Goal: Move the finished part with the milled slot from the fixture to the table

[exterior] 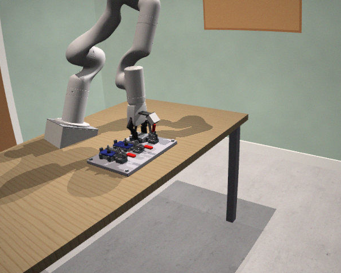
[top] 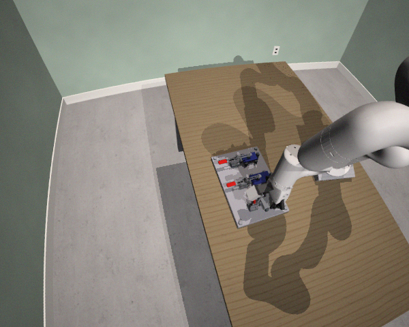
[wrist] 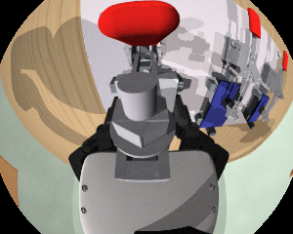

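Note:
The grey fixture plate point(top: 249, 186) lies on the wooden table and carries three nests. Two blue blanks point(top: 250, 158) point(top: 260, 177) sit in the far and middle nests; their clamps' red handles point(top: 221, 161) point(top: 230, 184) lie flat. My gripper point(exterior: 138, 135) reaches straight down into the third nest and is shut on the grey finished part point(wrist: 142, 117), which still sits low in the fixture. In the wrist view the fingers grip its two sides. That nest's clamp handle point(exterior: 154, 127) stands upright, with its red grip point(wrist: 139, 21) just beyond the part. The part's slot is hidden.
The arm's base point(exterior: 66, 132) stands on the table behind the fixture. The blue blanks point(wrist: 228, 100) lie close to the right of my fingers. The table's long edge point(exterior: 170, 176) runs just in front of the plate.

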`<state>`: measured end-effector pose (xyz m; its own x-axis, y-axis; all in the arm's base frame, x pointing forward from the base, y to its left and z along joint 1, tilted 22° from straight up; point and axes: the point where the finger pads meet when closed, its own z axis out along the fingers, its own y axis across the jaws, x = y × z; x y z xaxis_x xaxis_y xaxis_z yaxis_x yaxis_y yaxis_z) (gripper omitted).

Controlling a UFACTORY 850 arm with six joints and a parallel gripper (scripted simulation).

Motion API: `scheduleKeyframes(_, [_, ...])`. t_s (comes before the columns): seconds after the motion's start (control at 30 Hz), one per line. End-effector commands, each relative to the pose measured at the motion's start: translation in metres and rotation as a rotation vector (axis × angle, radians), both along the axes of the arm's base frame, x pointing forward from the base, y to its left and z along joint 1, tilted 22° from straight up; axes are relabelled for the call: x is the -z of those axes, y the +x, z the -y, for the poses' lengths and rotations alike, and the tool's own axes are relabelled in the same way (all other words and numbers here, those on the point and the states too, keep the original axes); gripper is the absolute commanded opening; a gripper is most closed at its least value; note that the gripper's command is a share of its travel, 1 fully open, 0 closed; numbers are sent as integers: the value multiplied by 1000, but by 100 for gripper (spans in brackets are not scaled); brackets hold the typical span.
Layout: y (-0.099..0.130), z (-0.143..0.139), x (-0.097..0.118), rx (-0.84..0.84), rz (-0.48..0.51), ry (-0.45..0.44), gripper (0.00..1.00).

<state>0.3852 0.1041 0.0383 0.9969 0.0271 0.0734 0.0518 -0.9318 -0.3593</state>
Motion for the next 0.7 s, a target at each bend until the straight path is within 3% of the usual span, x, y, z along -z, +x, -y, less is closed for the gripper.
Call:
scheduleKeyframes(0.0, [1,1,-2,0,1,0,0])
scheduleKeyframes(0.67, [0,6,-16,0,1,0,0])
